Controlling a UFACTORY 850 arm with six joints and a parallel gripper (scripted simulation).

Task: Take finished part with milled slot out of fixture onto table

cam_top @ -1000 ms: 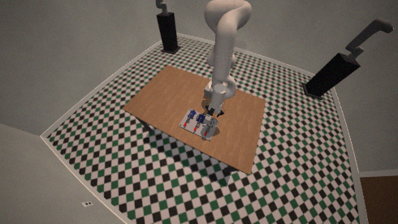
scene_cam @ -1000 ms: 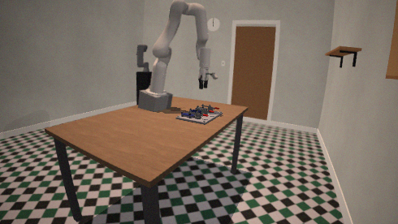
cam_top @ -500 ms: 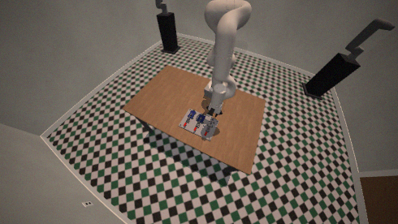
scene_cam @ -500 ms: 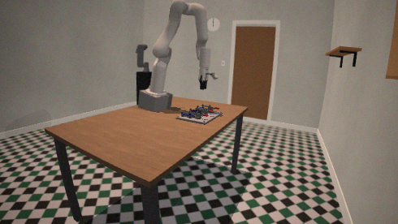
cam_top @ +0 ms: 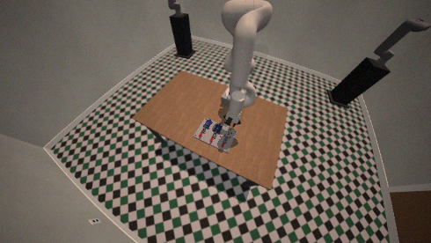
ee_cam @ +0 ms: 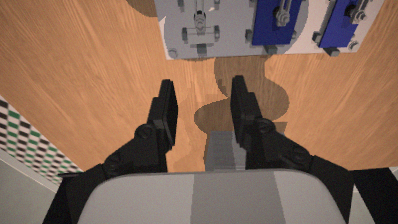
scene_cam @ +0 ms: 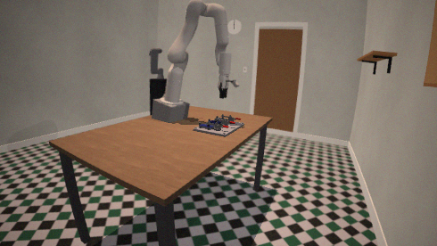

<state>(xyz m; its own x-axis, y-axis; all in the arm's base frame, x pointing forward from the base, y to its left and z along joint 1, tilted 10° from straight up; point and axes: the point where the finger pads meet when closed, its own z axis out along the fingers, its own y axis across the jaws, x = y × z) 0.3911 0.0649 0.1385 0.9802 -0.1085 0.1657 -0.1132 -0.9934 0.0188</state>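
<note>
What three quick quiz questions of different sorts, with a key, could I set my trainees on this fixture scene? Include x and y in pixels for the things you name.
1. True or false: the jaws are shut on a blue blank.
2. How many blue blanks (cam_top: pixel 217 128) (scene_cam: pixel 205 126) (ee_cam: pixel 264 31) sit on the fixture plate (cam_top: pixel 197 135) (scene_cam: pixel 226 133) (ee_cam: pixel 232 46)?
3. The clamp handles (cam_top: pixel 222 145) (scene_cam: pixel 237 118) have grips coloured: A green, B red, C yellow.

Key: 1 false; 2 two; 3 B

Gripper fingers now closer together.
</note>
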